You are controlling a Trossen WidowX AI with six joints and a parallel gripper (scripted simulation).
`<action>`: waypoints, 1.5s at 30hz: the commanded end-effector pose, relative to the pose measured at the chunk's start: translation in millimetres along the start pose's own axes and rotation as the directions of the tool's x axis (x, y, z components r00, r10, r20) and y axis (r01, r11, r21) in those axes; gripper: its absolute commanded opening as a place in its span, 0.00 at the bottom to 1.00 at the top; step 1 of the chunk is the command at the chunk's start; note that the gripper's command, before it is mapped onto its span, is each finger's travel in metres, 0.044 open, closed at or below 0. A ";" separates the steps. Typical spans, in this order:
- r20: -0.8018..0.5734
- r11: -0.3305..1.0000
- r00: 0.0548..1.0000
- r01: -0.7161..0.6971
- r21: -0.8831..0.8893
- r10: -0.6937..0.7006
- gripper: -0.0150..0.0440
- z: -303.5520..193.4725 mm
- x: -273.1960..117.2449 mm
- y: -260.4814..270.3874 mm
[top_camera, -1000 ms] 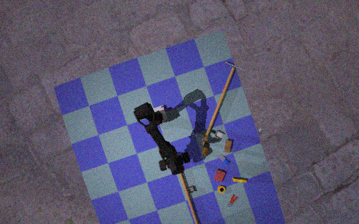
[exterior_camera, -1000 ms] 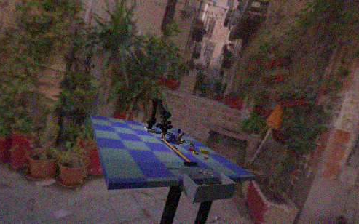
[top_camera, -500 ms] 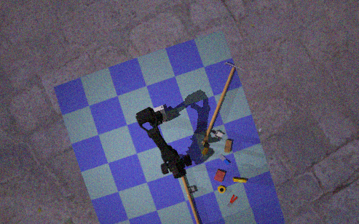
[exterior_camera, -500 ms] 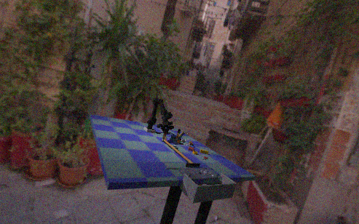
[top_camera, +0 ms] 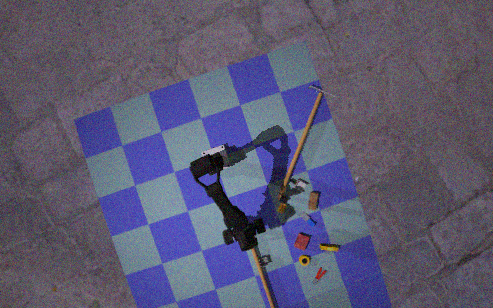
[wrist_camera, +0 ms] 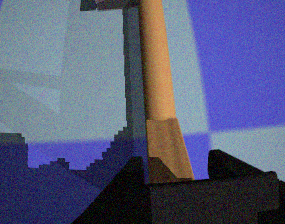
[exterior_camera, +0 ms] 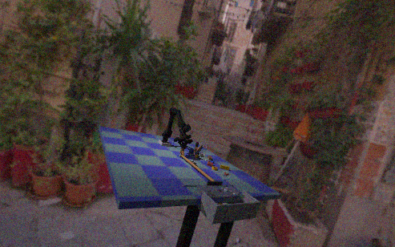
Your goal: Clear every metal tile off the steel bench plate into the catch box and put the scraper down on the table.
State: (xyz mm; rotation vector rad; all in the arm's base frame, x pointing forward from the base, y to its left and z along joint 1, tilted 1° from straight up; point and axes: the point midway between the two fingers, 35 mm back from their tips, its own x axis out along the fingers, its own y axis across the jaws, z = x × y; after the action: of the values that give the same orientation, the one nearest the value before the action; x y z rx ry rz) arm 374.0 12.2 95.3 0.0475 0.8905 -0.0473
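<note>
Scraper (top_camera: pixel 264 277) (exterior_camera: pixel 196 169) (wrist_camera: pixel 159 65) reaches out from the jaws (top_camera: pixel 250 245) (exterior_camera: pixel 183 150), its long axis pointing away from the arm's base toward the near end of the counter (exterior_camera: pixel 139 188), as the exterior view has it, and slanting rightward. The jaws are clamped on its grip end, which shows in the wrist view as a flared, darker wooden piece; beyond that the shaft is round, slim and orange-tan, and it ends in a dark crosswise head (exterior_camera: pixel 215 183).

The head sits at the edge of the dark bench plate (exterior_camera: pixel 207 188), with the catch box (exterior_camera: pixel 235 212), grey and open-topped, just past it at the counter's end. Pale specks on the plate look like the metal tiles (exterior_camera: pixel 225 190), though they are too small to count. The coming stroke probably has to run along the shaft's own line, the blade square behind the tiles so none slips round its ends.

To the right of the arm lie a second long-handled tool (top_camera: pixel 303 132), a red block (top_camera: pixel 302 241) and a yellow ring (top_camera: pixel 301 262).
</note>
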 end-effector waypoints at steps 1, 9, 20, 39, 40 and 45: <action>0.014 1.000 1.000 -0.007 -0.004 0.007 0.25 9.5 3.7 0.5; 0.015 1.000 1.000 -0.008 -0.004 0.008 0.25 16.5 8.7 1.2; 0.016 1.000 1.000 -0.008 -0.004 0.008 0.25 32.8 20.4 5.4; 0.018 1.000 1.000 -0.008 -0.004 0.008 0.25 56.2 36.0 6.3; 0.019 1.000 1.000 -0.008 -0.004 0.008 0.25 57.6 36.8 6.3; 0.019 1.000 1.000 -0.008 -0.004 0.008 0.25 64.5 40.9 6.4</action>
State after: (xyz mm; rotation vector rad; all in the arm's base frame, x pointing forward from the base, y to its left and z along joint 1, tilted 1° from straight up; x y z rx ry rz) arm 443.1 13.4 100.0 0.0478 0.8825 -0.0437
